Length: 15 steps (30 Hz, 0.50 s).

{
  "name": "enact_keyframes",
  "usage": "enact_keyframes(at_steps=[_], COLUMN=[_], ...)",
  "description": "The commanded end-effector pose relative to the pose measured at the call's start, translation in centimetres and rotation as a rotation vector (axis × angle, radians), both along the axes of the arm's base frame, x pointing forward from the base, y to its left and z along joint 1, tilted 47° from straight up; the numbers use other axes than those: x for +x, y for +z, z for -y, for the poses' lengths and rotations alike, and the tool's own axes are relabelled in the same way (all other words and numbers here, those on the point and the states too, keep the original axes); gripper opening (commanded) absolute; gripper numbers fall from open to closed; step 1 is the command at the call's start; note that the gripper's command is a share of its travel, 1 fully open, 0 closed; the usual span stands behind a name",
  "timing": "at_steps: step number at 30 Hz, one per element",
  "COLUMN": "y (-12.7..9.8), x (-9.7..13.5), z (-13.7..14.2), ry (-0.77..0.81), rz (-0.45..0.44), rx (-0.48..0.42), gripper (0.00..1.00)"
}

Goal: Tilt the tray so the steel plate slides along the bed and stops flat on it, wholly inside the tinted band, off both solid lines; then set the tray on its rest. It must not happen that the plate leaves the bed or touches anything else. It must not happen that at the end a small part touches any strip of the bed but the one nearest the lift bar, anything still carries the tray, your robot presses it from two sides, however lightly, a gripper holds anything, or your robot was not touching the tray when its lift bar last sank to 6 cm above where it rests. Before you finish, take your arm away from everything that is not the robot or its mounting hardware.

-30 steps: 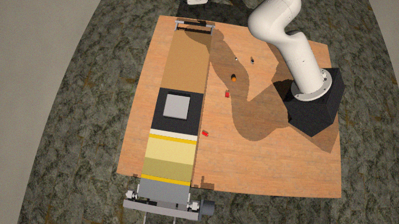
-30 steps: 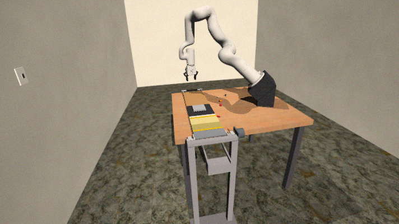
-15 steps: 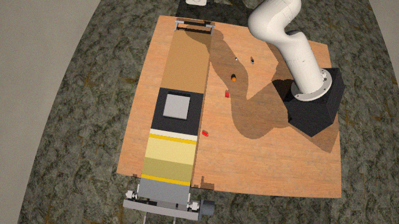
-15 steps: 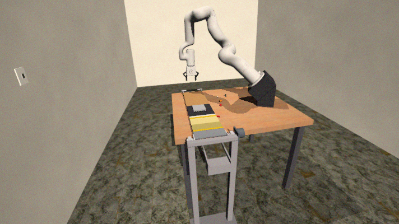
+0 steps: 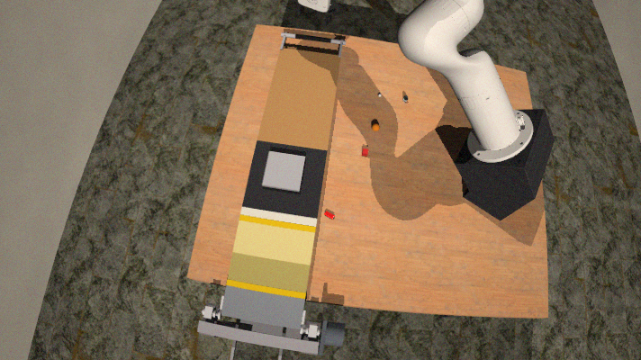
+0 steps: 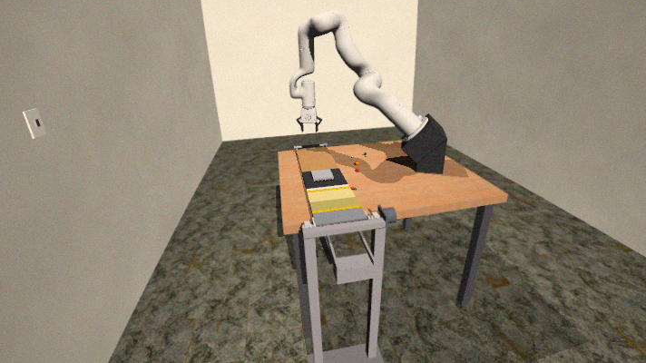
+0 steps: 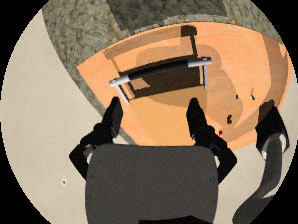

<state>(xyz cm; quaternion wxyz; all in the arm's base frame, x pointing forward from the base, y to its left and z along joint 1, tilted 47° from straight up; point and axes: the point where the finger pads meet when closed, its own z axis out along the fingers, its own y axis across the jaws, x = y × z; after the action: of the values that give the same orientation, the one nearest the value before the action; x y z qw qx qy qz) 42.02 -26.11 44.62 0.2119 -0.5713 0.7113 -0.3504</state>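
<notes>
A long tray lies along the table's left side. A square grey steel plate (image 5: pixel 284 170) lies flat on the tray's black patch. Nearer the hinge end is the tinted band (image 5: pixel 273 254), between two solid yellow lines (image 5: pixel 276 223) (image 5: pixel 266 289). The tray's handle bar (image 5: pixel 311 41) is at the far end; it also shows in the wrist view (image 7: pixel 161 71). My gripper (image 6: pixel 308 123) hangs open and empty above and just beyond that handle; its fingers show in the wrist view (image 7: pixel 154 119). In the exterior view the plate (image 6: pixel 322 175) sits on the tray.
A grey hinge stand (image 6: pixel 342 263) holds the tray's near end off the table edge. Small bits lie right of the tray: two red blocks (image 5: pixel 365 150) (image 5: pixel 329 214), an orange ball (image 5: pixel 374 125) and two tiny pieces. The arm's black base (image 5: pixel 506 161) stands at the right.
</notes>
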Motion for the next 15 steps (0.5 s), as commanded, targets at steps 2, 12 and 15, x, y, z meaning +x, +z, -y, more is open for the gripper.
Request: enact_keyframes(at_steps=[2, 12, 15], y=[-0.05, -0.27, -0.35], x=[0.17, 0.40, 0.48], z=[0.06, 0.14, 0.17], ry=[-0.103, -0.245, -0.294], rz=[0.018, 0.072, 0.091], rx=[0.101, 0.247, 0.297], gripper=[1.00, 1.00, 1.00])
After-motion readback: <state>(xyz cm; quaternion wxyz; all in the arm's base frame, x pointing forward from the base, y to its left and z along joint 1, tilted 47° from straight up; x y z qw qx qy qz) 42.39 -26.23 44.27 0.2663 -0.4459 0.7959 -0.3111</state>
